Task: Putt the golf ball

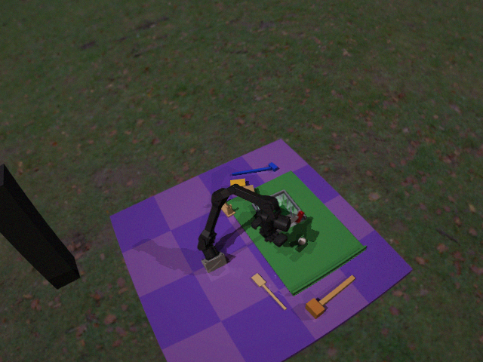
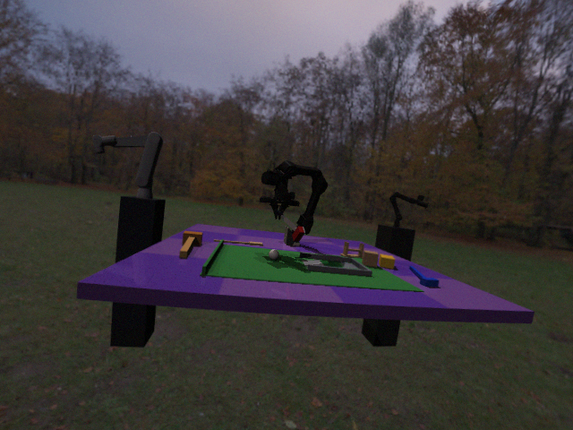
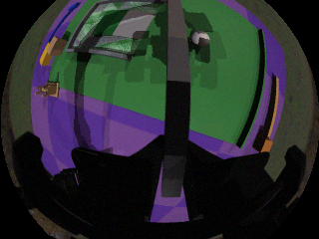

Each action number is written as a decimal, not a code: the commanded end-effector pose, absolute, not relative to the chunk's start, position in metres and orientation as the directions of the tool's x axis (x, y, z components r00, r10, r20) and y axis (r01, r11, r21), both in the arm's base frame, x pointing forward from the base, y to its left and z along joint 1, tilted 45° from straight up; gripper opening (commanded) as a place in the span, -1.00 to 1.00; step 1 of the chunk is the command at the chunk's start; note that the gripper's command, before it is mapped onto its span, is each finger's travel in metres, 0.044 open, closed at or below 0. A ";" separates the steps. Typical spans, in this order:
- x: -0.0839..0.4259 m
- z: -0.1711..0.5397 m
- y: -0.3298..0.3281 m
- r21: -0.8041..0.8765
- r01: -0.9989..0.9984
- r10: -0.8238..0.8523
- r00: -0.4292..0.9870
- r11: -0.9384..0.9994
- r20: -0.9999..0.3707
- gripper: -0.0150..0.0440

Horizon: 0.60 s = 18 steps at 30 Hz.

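My gripper is shut on the putter and hangs above the near side of the green mat. The putter's grey shaft slants away from the fingers; its red head is in the air and out of sight in the wrist view. The white golf ball sits on the mat in the arm's shadow, apart from the head. A grey frame lies on the mat; its raised part is hard to make out.
A green wall edges the mat. An orange mallet and a wooden spatula lie beyond it. A blue club, yellow block, tan block and small wooden rack are opposite.
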<state>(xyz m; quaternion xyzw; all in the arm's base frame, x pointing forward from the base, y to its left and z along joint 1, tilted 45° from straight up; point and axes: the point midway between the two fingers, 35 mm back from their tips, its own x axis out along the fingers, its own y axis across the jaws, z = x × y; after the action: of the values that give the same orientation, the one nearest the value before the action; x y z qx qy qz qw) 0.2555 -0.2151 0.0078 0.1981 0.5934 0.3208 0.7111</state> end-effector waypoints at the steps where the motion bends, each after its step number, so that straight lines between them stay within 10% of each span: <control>1: 0.245 -0.015 -0.237 0.681 -0.094 0.687 0.085 0.727 -0.722 -0.49; 18: 0.226 -0.056 -0.258 0.690 0.096 0.688 0.062 0.717 -0.723 -0.49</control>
<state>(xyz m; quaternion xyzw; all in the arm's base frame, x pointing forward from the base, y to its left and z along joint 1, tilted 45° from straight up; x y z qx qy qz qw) 0.2258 -0.2566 -0.0509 0.3001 0.6474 0.2295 0.6619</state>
